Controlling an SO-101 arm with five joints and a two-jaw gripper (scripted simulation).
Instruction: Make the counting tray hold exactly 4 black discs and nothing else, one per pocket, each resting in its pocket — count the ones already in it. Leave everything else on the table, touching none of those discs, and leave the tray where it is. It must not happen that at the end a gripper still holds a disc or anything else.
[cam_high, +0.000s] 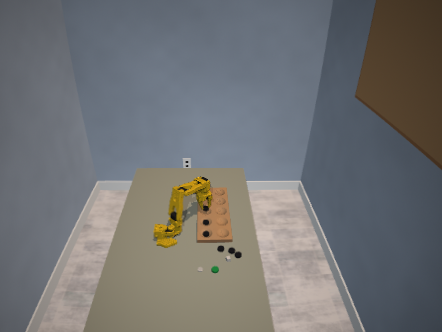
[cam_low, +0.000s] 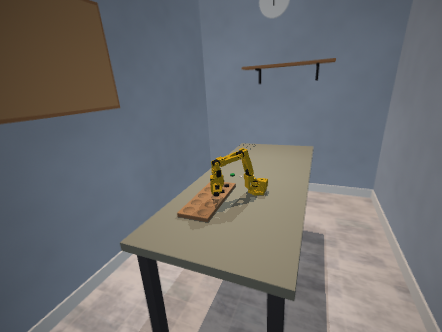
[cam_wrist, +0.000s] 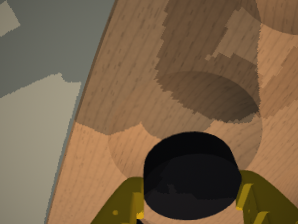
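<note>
Counting tray lies on the table beside the yellow arm, with two black discs in its left pockets. Over the tray, the gripper has its jaws clamped on another black disc.

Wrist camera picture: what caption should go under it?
Gripper clamps a black disc above an empty pocket of the wooden counting tray.

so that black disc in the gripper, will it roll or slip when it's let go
The black disc looks flat and squat, so it probably settles rather than rolls. It looks rigid. The gripper pinches its smooth sides, so it could slip. The tray pockets are dished, likely centring it.
</note>
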